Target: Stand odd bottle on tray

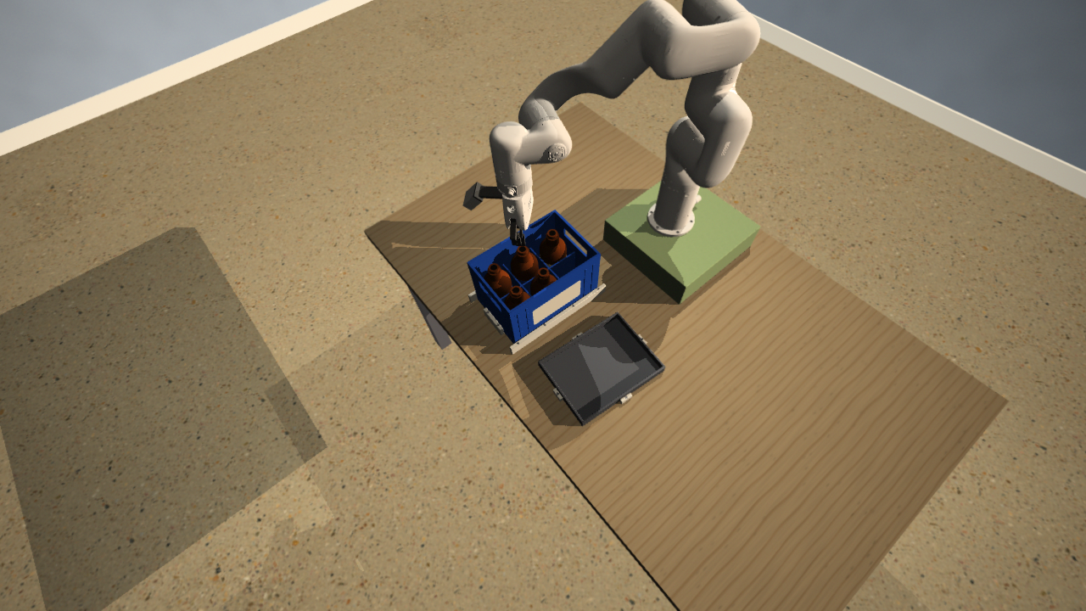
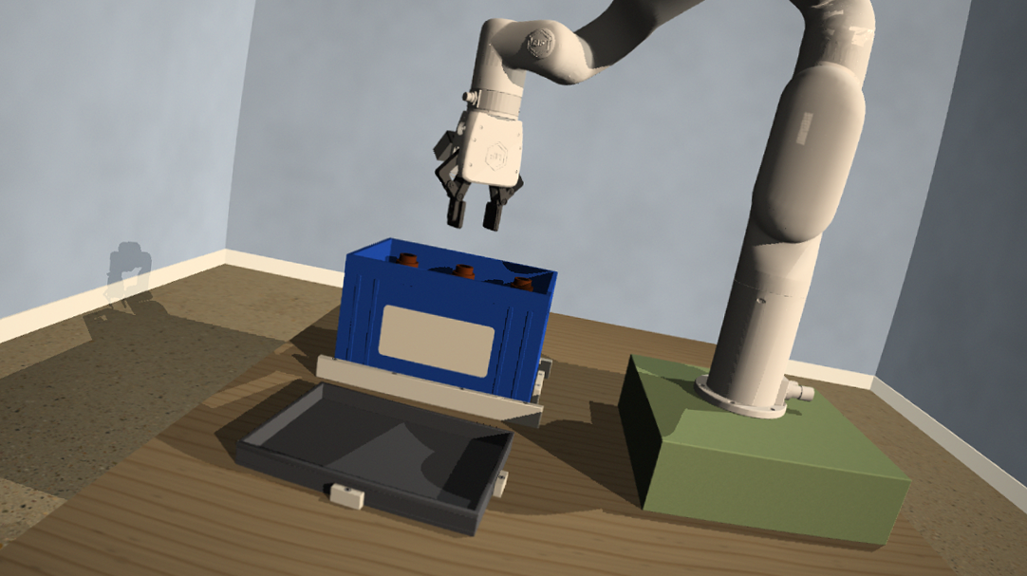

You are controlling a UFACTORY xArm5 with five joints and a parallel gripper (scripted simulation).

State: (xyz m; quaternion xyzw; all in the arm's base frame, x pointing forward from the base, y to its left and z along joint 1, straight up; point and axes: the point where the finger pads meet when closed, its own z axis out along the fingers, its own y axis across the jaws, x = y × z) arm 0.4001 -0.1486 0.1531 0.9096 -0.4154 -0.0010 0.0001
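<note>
the gripper (image 2: 474, 215) hangs above the blue crate (image 2: 445, 321), fingers part open with nothing between them. all five brown bottles (image 1: 523, 261) stand in the crate's cells, and the dark tray (image 2: 361, 475) in front of it holds no bottle, so the pick, the carry and the release are all left. which neck differs is too small to tell; the middle bottle mouth (image 2: 464, 269) sits directly beneath the fingertips, apart from them.

A wooden table top (image 1: 759, 425) carries a green pedestal (image 2: 821, 489), above a speckled floor (image 1: 189, 152) and grey-blue walls (image 2: 96, 71).
</note>
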